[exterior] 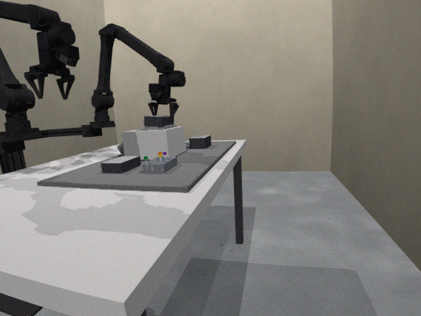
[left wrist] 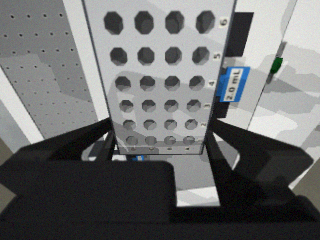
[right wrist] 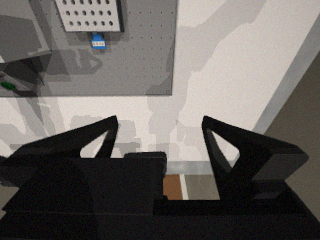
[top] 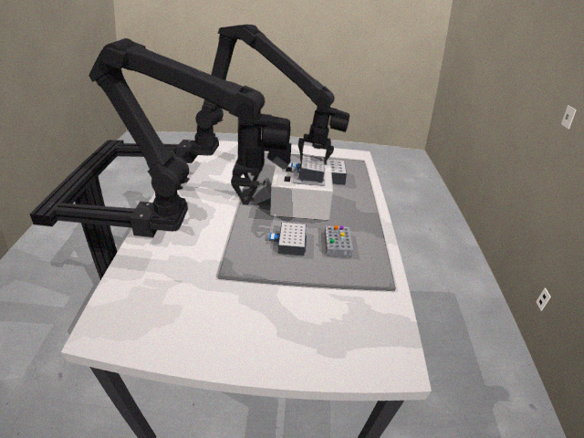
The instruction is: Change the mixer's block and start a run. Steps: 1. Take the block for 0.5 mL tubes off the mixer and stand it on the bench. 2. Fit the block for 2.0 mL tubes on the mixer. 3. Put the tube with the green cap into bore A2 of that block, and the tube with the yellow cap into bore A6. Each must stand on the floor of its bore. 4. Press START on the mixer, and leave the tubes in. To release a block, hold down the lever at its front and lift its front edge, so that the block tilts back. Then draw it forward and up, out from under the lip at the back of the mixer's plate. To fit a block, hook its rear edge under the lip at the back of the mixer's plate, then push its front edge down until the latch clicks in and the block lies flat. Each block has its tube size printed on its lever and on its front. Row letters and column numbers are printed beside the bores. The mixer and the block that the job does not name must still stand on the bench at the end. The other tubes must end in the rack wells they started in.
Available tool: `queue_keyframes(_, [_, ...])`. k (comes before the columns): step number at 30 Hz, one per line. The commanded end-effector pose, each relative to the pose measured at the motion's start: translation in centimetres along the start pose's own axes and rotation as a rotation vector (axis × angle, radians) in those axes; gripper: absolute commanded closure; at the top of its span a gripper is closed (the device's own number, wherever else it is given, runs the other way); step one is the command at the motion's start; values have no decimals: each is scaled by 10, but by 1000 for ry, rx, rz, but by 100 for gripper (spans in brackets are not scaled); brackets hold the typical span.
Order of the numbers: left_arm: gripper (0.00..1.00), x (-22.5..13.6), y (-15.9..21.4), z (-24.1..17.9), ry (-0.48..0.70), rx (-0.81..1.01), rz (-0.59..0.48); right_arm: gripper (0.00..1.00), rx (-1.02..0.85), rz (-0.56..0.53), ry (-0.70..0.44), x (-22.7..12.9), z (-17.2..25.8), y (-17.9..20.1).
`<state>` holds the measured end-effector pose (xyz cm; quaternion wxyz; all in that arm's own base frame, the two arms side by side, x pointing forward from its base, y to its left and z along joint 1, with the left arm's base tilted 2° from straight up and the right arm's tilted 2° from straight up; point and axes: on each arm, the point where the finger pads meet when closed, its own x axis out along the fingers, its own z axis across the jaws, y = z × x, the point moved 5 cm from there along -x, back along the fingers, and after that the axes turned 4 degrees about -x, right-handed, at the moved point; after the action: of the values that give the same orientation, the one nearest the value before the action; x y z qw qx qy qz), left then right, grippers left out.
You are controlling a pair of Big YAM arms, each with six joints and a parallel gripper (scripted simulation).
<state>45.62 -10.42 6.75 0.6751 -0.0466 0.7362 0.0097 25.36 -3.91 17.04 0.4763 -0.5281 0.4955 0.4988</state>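
Note:
My left gripper (top: 315, 160) (exterior: 163, 116) (left wrist: 160, 120) is shut on the 2.0 mL block (top: 311, 172) (exterior: 155, 121) (left wrist: 160, 70), gripping its sides. The block is over the plate of the white mixer (top: 301, 203) (exterior: 152, 144); whether it is latched is unclear. Its blue lever (left wrist: 233, 84) faces the green START button (left wrist: 276, 65) (right wrist: 8, 86). My right gripper (top: 246, 195) (exterior: 52, 97) (right wrist: 159, 120) is open and empty, high in front of the mixer. The green-capped tube (top: 331, 241) (exterior: 145, 157) and yellow-capped tube (top: 342, 234) (exterior: 160, 153) stand in the clear rack (top: 338, 253) (exterior: 158, 167).
One block (top: 292, 235) (exterior: 120, 164) (right wrist: 92, 16) stands beside the rack on the grey mat (top: 311, 273) (exterior: 118, 182). Another block (top: 338, 174) (exterior: 199, 141) stands on the mixer's far side. Tubes with orange (top: 336, 227) and purple (top: 341, 227) caps stand in the rack.

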Motion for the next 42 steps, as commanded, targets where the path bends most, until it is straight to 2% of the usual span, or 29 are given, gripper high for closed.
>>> queue_keyframes(1, [100, -4, 9, 2, -19, -14, 3, 0, -6, -34, 7, -12, -2, -6])
queue_keyframes(14, [100, -2, 12, 1, -12, -26, 5, 0, -7, -4, 2, -2, 0, 3])
queue_keyframes(23, [100, -1, 14, 1, -8, -35, 5, 0, -5, -40, 9, -15, -3, -9])
queue_keyframes(42, [100, 3, 19, -2, 3, -46, 8, 0, -4, -54, 12, -22, -4, -13])
